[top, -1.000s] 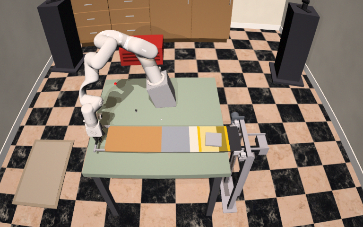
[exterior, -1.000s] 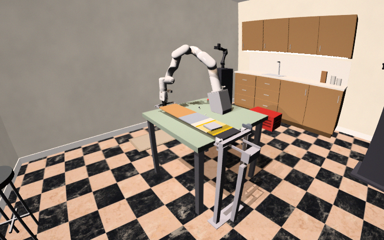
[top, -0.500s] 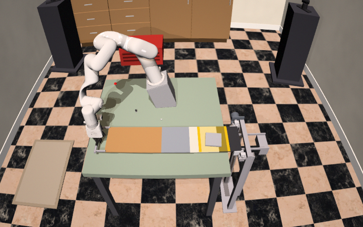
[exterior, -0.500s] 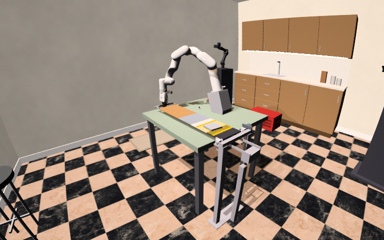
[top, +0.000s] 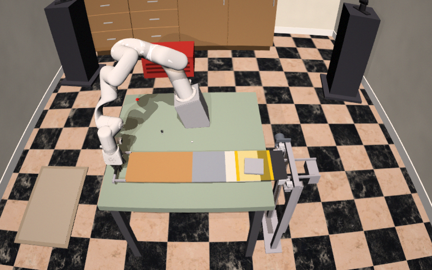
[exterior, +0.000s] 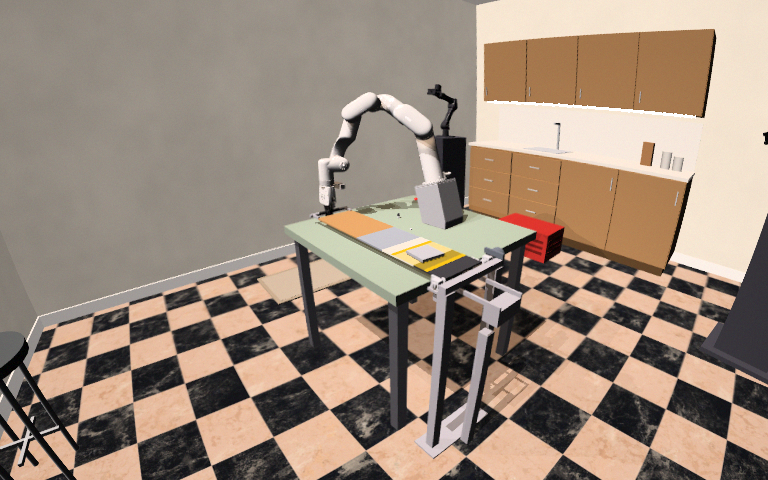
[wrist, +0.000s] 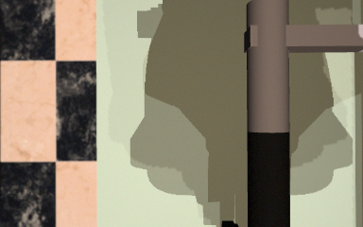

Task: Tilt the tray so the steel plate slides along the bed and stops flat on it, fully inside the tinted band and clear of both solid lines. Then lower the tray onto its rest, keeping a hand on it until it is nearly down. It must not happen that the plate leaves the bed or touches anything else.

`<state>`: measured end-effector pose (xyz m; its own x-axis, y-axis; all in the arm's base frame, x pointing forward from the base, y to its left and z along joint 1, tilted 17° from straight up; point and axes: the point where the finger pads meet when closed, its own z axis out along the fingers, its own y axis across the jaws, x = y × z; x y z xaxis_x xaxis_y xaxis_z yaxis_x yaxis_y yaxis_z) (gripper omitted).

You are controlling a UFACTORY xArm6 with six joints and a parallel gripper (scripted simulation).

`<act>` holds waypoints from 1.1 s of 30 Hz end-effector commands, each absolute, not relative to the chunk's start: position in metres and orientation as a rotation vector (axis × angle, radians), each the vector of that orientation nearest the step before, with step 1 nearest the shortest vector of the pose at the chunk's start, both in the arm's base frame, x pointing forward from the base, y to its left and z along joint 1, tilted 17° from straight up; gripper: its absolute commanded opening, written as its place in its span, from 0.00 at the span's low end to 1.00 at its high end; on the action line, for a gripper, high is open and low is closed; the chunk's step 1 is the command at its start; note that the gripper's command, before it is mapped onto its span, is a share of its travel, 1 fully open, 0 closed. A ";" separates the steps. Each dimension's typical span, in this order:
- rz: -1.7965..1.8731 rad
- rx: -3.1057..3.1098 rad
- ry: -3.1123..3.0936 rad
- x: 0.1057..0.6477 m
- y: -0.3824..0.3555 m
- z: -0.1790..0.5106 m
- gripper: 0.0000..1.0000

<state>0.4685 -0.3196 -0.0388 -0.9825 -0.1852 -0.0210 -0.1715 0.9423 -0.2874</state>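
The long tray [top: 197, 166] lies low and level on the green table, hinged at a grey stand [top: 290, 169] at the right end. Its bed has orange, grey, cream and pale yellow tinted zones. The grey steel plate [top: 253, 165] lies flat inside the tinted band, between the two solid yellow lines and touching neither; it also shows in the exterior view [exterior: 424, 253]. My gripper [top: 116, 169] is shut on the tray's handle bar [wrist: 267, 85] at the left end. The wrist view shows the bar running up the frame, with the table just below it.
The arm's grey base block [top: 192, 109] stands at the table's back. A tan mat [top: 50, 205] lies on the floor to the left. Two black pillars [top: 350, 52] and a red crate stand behind the table.
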 end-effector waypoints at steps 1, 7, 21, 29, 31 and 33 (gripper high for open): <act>-0.447 -0.280 3.045 0.470 -0.320 -0.037 0.00; -0.447 -0.280 3.045 0.470 -0.320 -0.037 0.00; -0.447 -0.280 3.045 0.470 -0.320 -0.037 0.41; -0.447 -0.280 3.045 0.470 -0.320 -0.037 0.41; -0.447 -0.280 3.045 0.470 -0.320 -0.037 0.41; -0.447 -0.280 3.045 0.470 -0.320 -0.037 0.41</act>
<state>0.4686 -0.3197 -0.0390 -0.9825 -0.1851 -0.0212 -0.1714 0.9423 -0.2875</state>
